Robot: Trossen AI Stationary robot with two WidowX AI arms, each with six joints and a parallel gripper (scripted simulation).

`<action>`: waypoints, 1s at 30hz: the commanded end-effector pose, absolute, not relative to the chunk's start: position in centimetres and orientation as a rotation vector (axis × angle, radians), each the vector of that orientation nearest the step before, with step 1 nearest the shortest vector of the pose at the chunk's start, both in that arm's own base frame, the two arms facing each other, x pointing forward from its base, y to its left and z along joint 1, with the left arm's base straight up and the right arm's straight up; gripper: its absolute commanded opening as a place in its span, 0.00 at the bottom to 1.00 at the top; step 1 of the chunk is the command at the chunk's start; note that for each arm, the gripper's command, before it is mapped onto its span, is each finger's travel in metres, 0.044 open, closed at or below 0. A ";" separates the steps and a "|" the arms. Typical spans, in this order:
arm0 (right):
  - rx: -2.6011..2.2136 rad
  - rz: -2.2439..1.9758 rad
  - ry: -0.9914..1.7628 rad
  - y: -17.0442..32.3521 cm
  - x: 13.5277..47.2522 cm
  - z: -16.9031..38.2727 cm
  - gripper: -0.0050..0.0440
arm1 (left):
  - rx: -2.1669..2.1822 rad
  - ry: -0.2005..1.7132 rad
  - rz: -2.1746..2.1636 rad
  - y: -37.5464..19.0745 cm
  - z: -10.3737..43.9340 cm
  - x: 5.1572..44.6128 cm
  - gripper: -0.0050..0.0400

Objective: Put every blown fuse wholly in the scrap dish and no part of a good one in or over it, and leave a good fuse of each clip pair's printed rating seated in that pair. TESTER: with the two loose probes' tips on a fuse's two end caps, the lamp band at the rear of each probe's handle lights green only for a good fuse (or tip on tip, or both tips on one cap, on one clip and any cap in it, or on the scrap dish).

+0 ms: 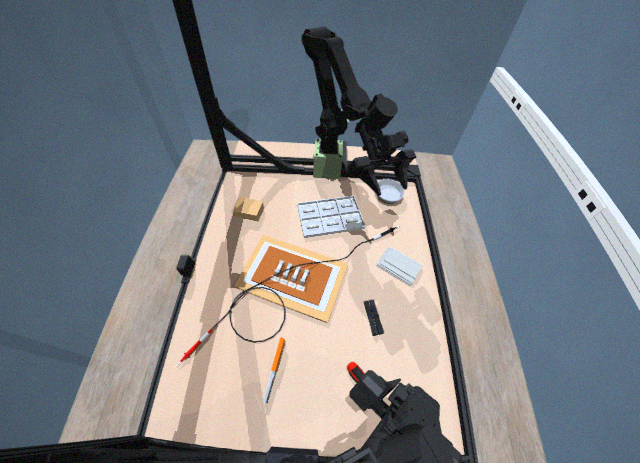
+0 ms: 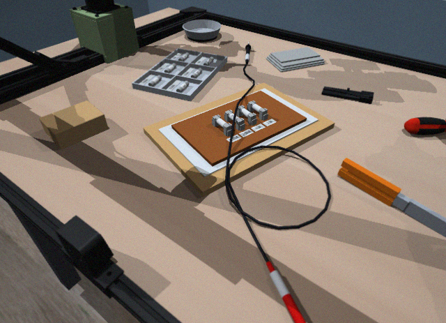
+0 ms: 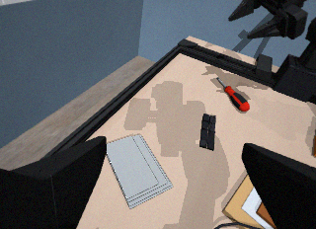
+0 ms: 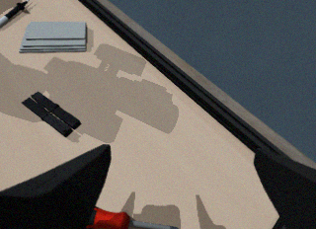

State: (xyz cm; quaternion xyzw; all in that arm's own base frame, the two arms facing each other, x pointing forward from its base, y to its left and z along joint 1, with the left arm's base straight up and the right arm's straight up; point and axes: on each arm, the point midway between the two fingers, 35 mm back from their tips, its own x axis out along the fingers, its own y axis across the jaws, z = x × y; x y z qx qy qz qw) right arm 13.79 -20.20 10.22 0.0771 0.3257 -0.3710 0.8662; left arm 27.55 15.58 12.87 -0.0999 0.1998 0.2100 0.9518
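Note:
The brown board carries several clip pairs, each with a white fuse; one fuse is at the row's end. Ratings are unreadable. The six-part tray holds a fuse per compartment. The scrap dish looks empty. The black probe lies near the tray, the red probe at the opposite side; no green shows. My left gripper is open and empty above the dish area. My right gripper is open and empty above the screwdriver's area.
A screwdriver, black strip, card stack, orange-handled tool and wooden block lie around. The probe cable crosses the fuse board.

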 end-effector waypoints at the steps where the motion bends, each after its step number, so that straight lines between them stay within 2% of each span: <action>1: 0.161 -0.821 0.612 -20.3 13.8 10.7 0.92 | -0.191 0.409 0.482 15.2 12.9 26.1 1.00; 9: 0.240 -0.824 0.669 -18.4 15.4 10.7 0.92 | -0.168 0.421 0.573 15.0 12.1 23.5 1.00; 19: 0.331 -0.812 0.806 -18.4 15.5 10.6 0.92 | -0.144 0.433 0.640 14.9 10.9 20.5 1.00; 30: 0.448 -0.782 1.000 -17.8 15.0 11.0 0.92 | -0.200 0.418 0.867 17.8 10.6 17.0 1.00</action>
